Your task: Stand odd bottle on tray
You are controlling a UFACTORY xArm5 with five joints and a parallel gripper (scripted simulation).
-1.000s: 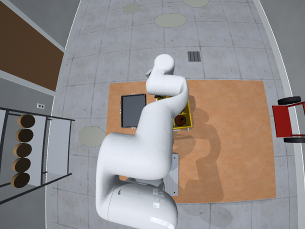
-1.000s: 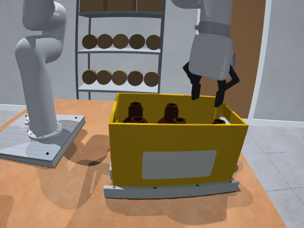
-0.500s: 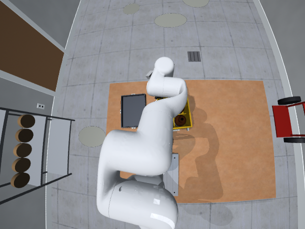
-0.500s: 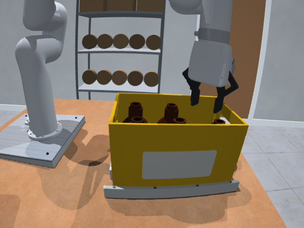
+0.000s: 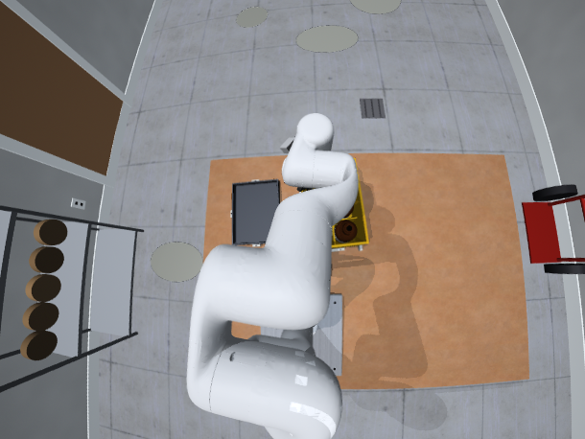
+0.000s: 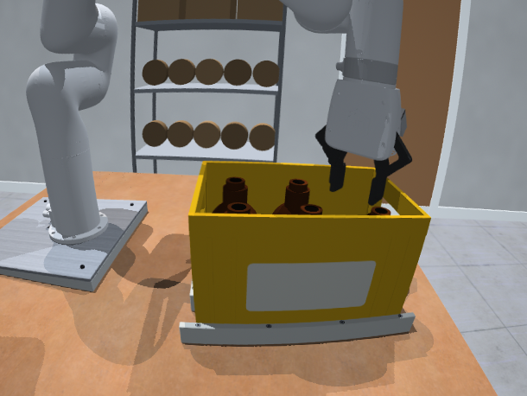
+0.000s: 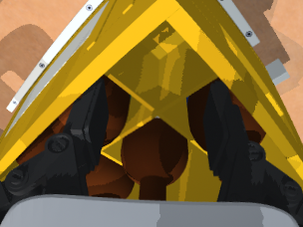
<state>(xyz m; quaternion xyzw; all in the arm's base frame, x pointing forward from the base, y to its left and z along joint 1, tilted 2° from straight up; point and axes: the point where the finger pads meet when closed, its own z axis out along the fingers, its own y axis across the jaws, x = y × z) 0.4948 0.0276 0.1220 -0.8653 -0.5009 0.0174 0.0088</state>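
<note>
Standing largest in the work area, the yellow crate (image 5: 363,225) (image 6: 302,238) (image 7: 164,12) is placed directly below the gripper (image 6: 355,196) (image 7: 156,98), its rim around the fingertips' level. The dark tray (image 5: 256,213) is set beside the crate, lower than the gripper. All five brown bottles are held by the crate. They are probably rigid, fairly light, smooth enough to slip and possibly breakable; a grip square on the neck, below the mouth, is advised, as the round shoulder would be badly gripped. One bottle (image 6: 381,212) is seen near the fingers, its mouth lower than the tips; the other four are spread away towards the arm base. The odd neck cannot be told. Smallest, the fingers are parted, with nothing clamped.
</note>
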